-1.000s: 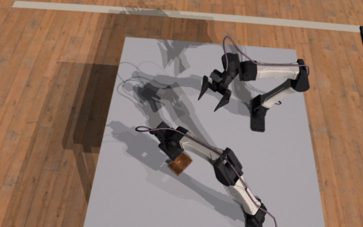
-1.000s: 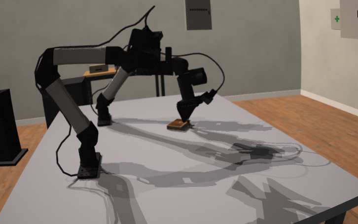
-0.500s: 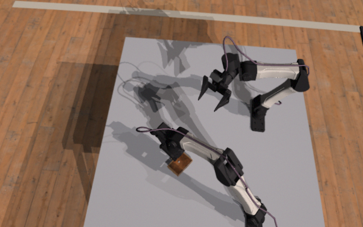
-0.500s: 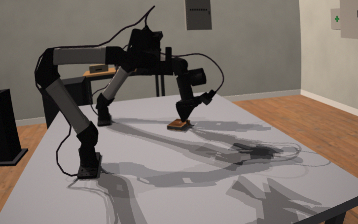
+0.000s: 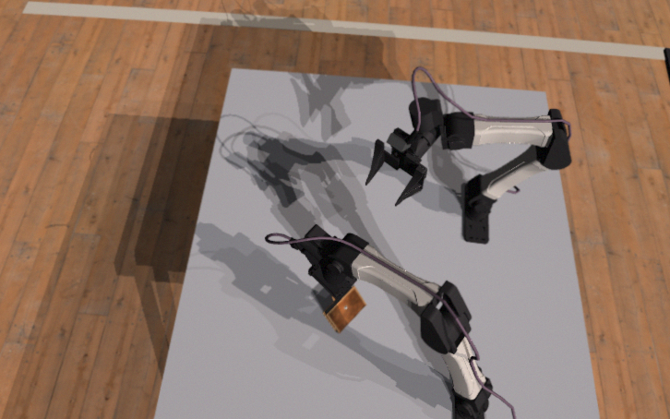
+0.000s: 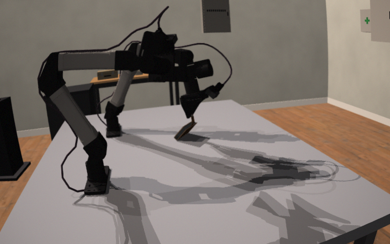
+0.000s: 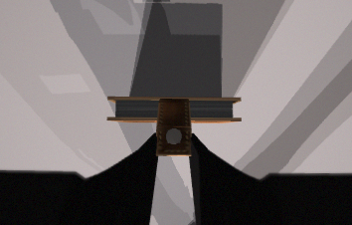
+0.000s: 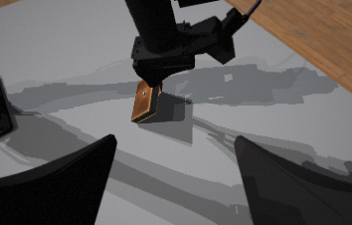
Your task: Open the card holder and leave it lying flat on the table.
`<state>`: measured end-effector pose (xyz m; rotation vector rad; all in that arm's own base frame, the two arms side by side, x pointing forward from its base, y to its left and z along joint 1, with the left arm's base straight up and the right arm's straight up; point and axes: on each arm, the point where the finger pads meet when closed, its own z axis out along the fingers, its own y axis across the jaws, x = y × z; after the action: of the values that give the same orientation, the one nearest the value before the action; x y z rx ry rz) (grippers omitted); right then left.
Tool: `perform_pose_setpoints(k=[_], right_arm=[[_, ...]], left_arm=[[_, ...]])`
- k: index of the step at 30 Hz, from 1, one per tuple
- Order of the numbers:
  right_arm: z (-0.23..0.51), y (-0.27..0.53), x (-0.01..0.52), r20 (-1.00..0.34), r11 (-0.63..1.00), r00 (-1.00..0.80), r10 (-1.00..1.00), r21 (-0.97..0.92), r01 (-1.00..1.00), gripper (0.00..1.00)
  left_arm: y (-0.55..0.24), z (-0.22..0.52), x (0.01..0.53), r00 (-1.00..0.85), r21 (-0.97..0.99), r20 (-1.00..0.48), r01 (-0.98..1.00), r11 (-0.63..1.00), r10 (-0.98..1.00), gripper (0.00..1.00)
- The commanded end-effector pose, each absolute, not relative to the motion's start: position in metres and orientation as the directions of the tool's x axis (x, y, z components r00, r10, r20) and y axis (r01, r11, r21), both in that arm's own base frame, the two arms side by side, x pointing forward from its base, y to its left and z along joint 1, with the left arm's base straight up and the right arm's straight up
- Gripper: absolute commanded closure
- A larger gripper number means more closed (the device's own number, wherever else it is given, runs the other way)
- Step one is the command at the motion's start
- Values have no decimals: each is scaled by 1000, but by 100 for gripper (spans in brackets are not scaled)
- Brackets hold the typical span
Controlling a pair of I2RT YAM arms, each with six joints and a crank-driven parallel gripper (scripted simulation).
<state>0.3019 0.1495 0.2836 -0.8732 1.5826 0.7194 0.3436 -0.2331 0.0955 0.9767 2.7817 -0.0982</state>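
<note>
Pinching the strap [image 6: 193, 119] [image 7: 174, 149] of the closed card holder [image 5: 349, 307] [image 6: 185, 130] [image 7: 213, 119] [image 8: 145, 104] in left jaws, tipped up over the bench [image 5: 525, 312] [image 6: 54, 209] [image 7: 7, 124] [image 8: 42, 60]. Right jaws spread wide. Probably mid-unfastening; next, lower gently, then unfold flat.

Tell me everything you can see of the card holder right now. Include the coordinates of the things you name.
The card holder [image 5: 353, 312] [image 6: 184, 130] [image 7: 211, 109] [image 8: 142, 106] is squarish, brown and leather-like, with dark layers between two covers. A small pale stud [image 5: 345, 307] [image 8: 144, 94] marks one cover. Its stitched strap [image 7: 173, 116], bearing a pale disc, is unfastened and pinched by the left gripper [image 5: 329, 305] [image 6: 189, 116] [image 7: 173, 136] [image 8: 152, 86]. The covers are together, the body steeply tilted; whether its low edge touches the table is unclear.
</note>
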Motion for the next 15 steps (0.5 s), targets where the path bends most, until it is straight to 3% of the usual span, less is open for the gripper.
perform_pose_setpoints(k=[1, 15], right_arm=[[277, 154, 297, -982, 516, -106, -158, 9, -857, 0], [280, 155, 297, -984, 504, -82, -158, -9, -864, 0]], left_arm=[[-233, 114, 351, -771, 7, -241, 607, 795, 590, 83], [-220, 125, 336, -762, 5, -241, 619, 785, 602, 83]])
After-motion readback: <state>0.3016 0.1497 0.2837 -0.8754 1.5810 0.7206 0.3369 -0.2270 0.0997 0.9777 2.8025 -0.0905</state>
